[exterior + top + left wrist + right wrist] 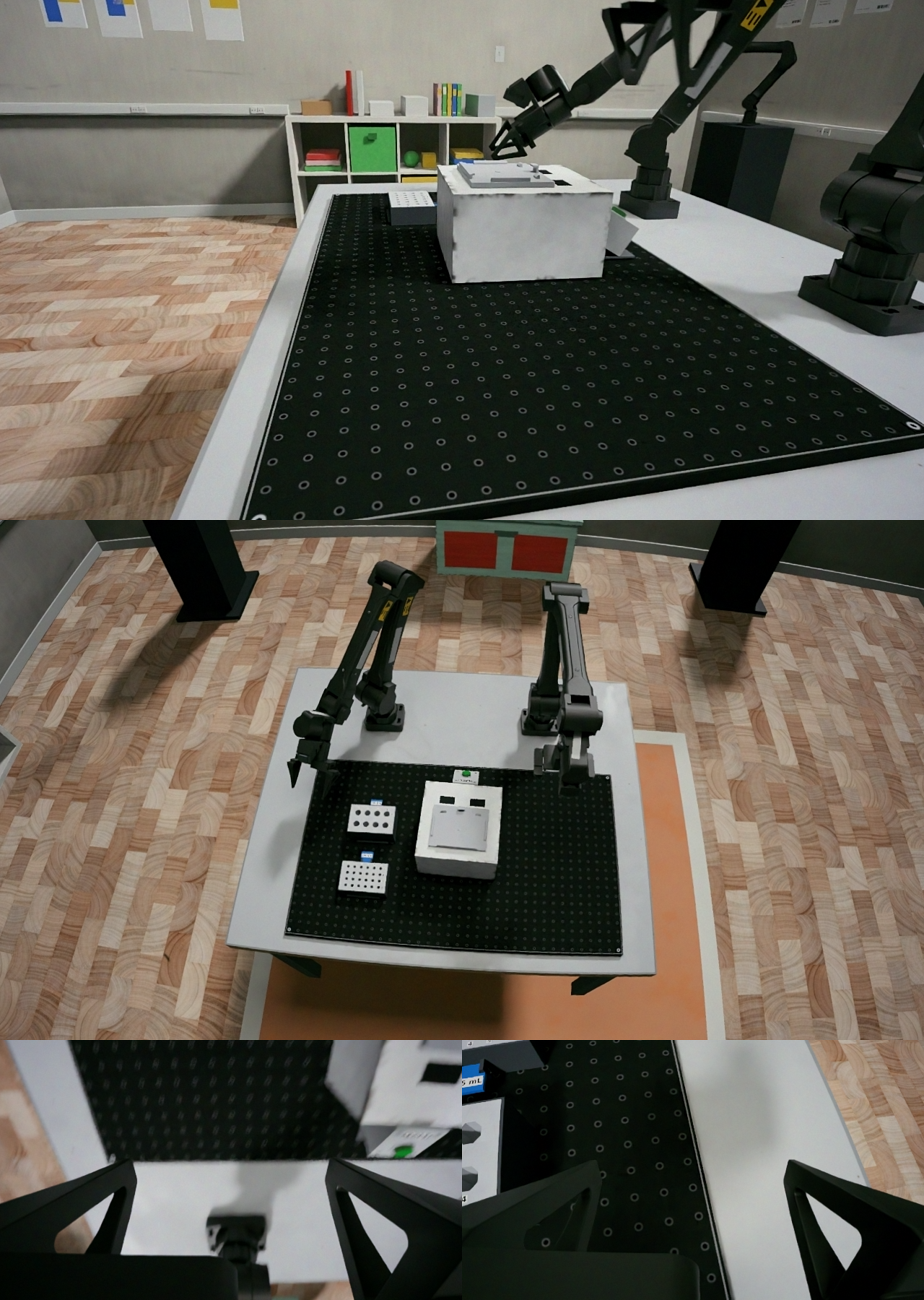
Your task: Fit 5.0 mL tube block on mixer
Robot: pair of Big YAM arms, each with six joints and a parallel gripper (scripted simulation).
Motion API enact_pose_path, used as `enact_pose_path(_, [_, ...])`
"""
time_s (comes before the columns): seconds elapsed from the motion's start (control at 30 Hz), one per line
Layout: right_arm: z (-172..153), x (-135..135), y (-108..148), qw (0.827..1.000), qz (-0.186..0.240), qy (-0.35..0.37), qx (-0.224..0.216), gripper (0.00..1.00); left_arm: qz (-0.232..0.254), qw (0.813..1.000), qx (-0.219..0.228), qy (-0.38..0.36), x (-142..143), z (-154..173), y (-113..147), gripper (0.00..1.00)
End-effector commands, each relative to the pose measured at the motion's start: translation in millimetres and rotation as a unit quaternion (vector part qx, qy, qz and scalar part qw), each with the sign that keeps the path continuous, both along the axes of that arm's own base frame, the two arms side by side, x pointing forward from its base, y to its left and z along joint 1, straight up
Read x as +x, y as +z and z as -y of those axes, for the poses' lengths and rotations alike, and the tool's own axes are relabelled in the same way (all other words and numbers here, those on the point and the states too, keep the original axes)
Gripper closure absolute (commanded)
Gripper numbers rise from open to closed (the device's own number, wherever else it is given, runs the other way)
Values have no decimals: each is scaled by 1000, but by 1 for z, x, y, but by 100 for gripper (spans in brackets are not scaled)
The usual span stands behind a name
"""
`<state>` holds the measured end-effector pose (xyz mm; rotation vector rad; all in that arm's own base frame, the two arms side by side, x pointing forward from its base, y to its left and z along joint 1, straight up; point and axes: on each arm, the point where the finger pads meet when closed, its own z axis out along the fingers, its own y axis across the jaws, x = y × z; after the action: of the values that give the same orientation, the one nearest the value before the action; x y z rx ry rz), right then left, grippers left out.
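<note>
Reading the top view from picture left to right: the right gripper (310, 781) (507, 149) (692, 1170) hangs above the edge of the black mat (555, 882) (517, 388) (202, 1112) (635, 1112) on the white table (636, 908) (743, 258) (180, 1202) (751, 1202). Its fingers stand wide apart, with nothing between them.

Next, 2 blocks sit on the mat, apart from each other. The 24-hole block (363, 877) (412, 210) (505, 1056) is nearer the table's front edge. Its blue lever (367, 856) (473, 1079) carries a partly cropped label ending in "5 mL", so it does not match 5.0 mL. The 8-hole block (371, 819) (480, 1148), with larger holes, lies nearer the arms; its size print is not legible, but by elimination it is the 5.0 mL block. It is upright on the mat, beside the mixer and apart from it, not fitted.

At centre, the white mixer (455, 866) (526, 232) (401, 1087) stands with its grey plate (458, 827) (504, 174) bare on top. A green button (465, 773) (618, 211) (403, 1151) is on the arms' side.

Farthest right, the left gripper (565, 773) (659, 77) (230, 1168) is raised above the bench, clear of the mixer. Its fingers are spread wide and hold nothing.
</note>
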<state>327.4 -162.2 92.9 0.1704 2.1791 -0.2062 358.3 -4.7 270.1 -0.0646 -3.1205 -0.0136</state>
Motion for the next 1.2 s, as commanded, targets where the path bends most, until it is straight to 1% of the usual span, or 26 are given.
enact_pose_path(0.0, [13, 19, 25, 1000, 24, 1, -16, 0, -15, 1000, 2, -2, -4, -1, 7, 0])
enact_pose_path(0.13, [14, 20, 27, 1000, 25, 1, -17, 0, -6, 1000, -2, 3, -28, -18, 8, 0])
enact_pose_path(0.27, [15, 21, 28, 999, 27, 0, -17, 0, 4, 1000, -1, -5, -27, -18, 14, 0])
enact_pose_path(0.4, [14, 20, 27, 1000, 26, 0, -17, 0, 0, 1000, -1, -10, -27, -16, 11, 0])
enact_pose_path(0.47, [13, 17, 23, 1000, 22, 0, -14, 0, -10, 1000, -2, -10, -30, -16, 4, 0])
enact_pose_path(0.53, [11, 15, 19, 1000, 19, 0, -12, 0, -12, 1000, -2, -9, -33, -18, 2, 0])
enact_pose_path(0.6, [10, 12, 17, 1000, 18, 0, -11, 0, -11, 1000, -2, -4, -37, -24, 3, 0])
enact_pose_path(0.8, [5, 5, 12, 1000, 16, -1, -10, 0, 7, 1000, 0, -4, -47, -31, 17, 0])
enact_pose_path(0.97, [3, 1, 7, 1000, 11, -1, -7, 0, 0, 1000, -1, -10, -51, -29, 12, 0])
enact_pose_path(1.03, [5, 5, 10, 1000, 13, -1, -8, 0, -8, 1000, -2, -6, -52, -32, 7, 0])
enact_pose_path(1.07, [-1, 11, 12, 1000, 0, 2, 0, 0, -10, 1000, -2, -5, -53, -34, 5, 0])
enact_pose_path(1.17, [-18, 27, 31, 1000, -21, 11, 14, 0, -13, 1000, -2, -3, -58, -38, 4, 0])
